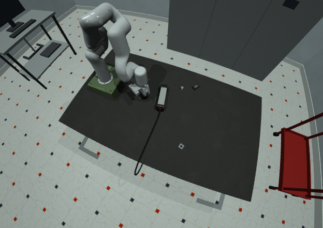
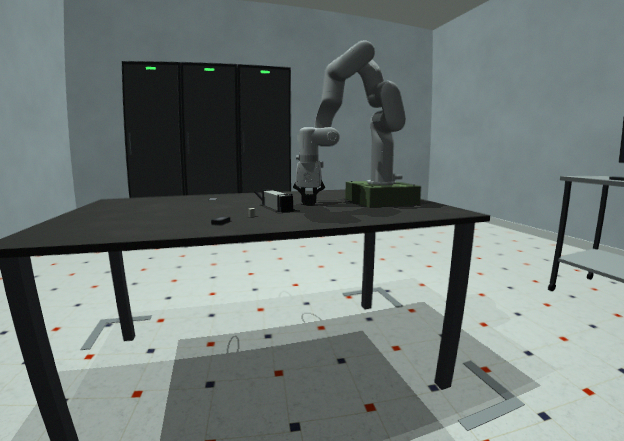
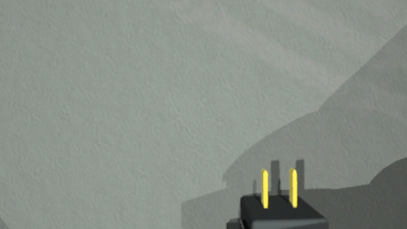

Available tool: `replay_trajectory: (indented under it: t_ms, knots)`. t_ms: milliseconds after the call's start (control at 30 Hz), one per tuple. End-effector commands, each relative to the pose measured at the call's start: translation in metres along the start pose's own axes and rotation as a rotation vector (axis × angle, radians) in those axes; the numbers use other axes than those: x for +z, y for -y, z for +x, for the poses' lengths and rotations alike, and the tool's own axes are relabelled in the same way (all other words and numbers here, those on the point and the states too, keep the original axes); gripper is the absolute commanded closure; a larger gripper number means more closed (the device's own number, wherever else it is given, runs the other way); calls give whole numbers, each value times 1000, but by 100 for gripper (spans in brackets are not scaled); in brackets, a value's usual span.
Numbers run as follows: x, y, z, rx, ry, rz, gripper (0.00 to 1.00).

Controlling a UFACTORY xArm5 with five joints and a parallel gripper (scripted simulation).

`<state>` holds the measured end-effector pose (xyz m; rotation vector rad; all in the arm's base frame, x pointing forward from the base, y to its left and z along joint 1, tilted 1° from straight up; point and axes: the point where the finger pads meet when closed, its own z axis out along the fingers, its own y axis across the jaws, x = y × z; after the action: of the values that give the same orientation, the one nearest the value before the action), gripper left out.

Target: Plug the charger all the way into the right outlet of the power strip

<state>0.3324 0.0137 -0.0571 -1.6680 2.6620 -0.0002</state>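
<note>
Gripper (image 2: 308, 198) clenched on charger (image 3: 281, 215), low over table (image 2: 151, 224), just beside power strip (image 1: 161, 96) on base side. Prongs (image 3: 264, 188) yellow, side by side. Likely light, rigid, smooth-sided; best held across black body, prongs left free.

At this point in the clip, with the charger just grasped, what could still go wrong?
1. The end effector grips the charger low by the table; a shallow hold might slip on lifting.
2. The prongs point away from the power strip, so reorienting could misalign them with the slots.
3. The strip lies close beside the end effector; swinging round may knock it.
</note>
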Motion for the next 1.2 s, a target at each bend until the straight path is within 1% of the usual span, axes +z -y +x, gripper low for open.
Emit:
replay_trajectory:
  t_ms: [0,467,1167]
  knots:
    - [-1,1,0,0,1,2,100]
    - [-5,1,0,0,1,2,100]
    - [-35,1,0,0,1,2,100]
